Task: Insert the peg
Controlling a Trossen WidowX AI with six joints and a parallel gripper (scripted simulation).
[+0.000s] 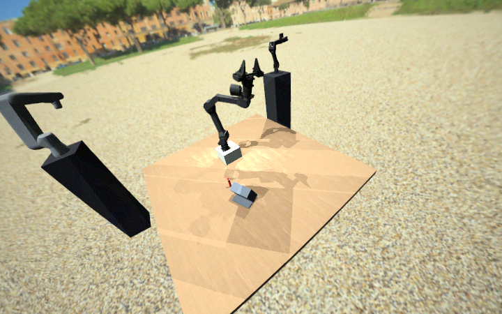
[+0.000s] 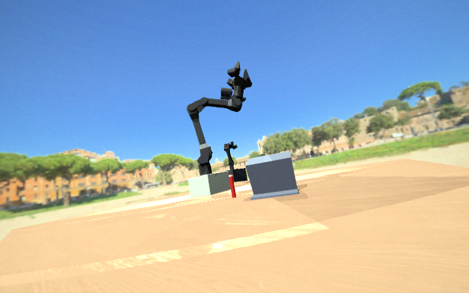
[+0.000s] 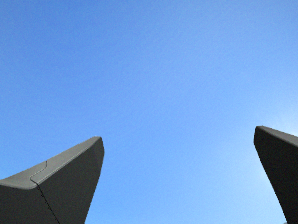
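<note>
A thin red peg (image 1: pixel 229 182) (image 2: pixel 232 186) stands upright on the table, beside the grey sloped panel (image 1: pixel 240 190) (image 2: pixel 271 176). The panel's hole does not show in these views; the exterior camera sees the panel from its back. My gripper (image 1: pixel 249 61) (image 2: pixel 241 66) (image 3: pixel 181 140) is raised high above the table, its fingers pointing up. It is open and empty; the wrist view shows only sky between the wide-set fingers. The peg's cross-section is too small to tell.
My arm's white base block (image 1: pixel 232 155) (image 2: pixel 198 185) stands behind the peg and panel. A dark pedestal (image 1: pixel 97 191) with a grey arm stands at the left in the top view. Another dark pedestal (image 1: pixel 278 97) with a small black arm stands at the back.
</note>
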